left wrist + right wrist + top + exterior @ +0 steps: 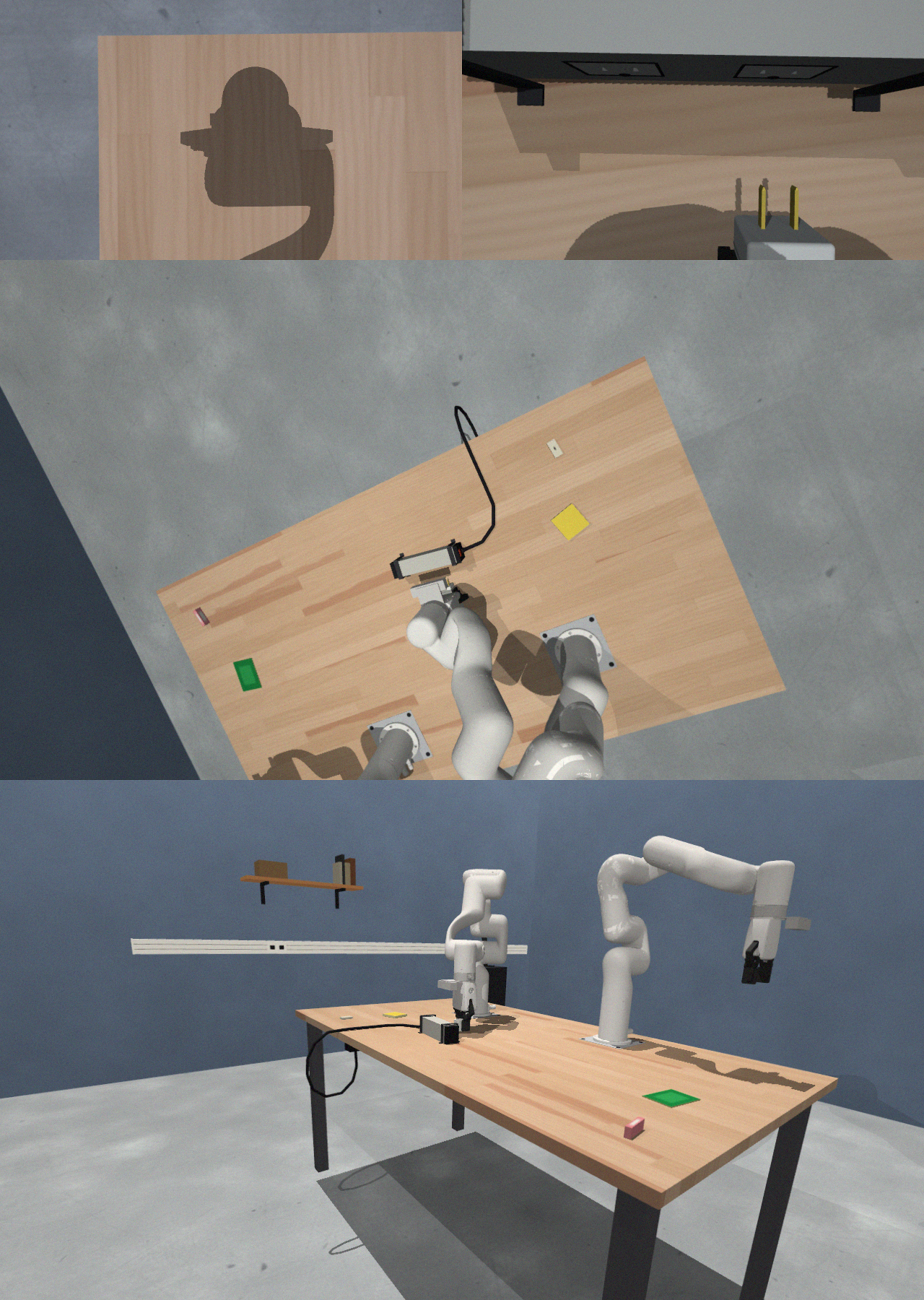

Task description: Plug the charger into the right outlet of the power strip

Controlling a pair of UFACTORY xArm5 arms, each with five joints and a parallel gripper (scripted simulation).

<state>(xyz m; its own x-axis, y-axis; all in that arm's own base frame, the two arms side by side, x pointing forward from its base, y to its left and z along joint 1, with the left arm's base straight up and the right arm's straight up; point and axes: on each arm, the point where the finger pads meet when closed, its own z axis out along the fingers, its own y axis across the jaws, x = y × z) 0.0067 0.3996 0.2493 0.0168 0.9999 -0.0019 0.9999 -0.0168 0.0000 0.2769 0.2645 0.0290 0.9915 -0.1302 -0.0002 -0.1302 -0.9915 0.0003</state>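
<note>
Right gripper [460,594] [462,1020] partly closed on charger [790,242], lower right of wrist view; prongs point up-frame toward strip's [426,561] [439,1029] [693,29] right outlet [785,71], apart. Left gripper [757,971] wide open, nothing held.

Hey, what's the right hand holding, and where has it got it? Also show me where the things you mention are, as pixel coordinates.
The charger [459,1024] [791,249], gripped by its body, leaving both prongs [762,207] free.

Desk [362,635] [555,1058]: power strip [426,561] [439,1028] [693,29] on top | charger [787,238] before right outlet [783,71], prongs outside slots | cord [479,473] [336,1030] over edge
</note>
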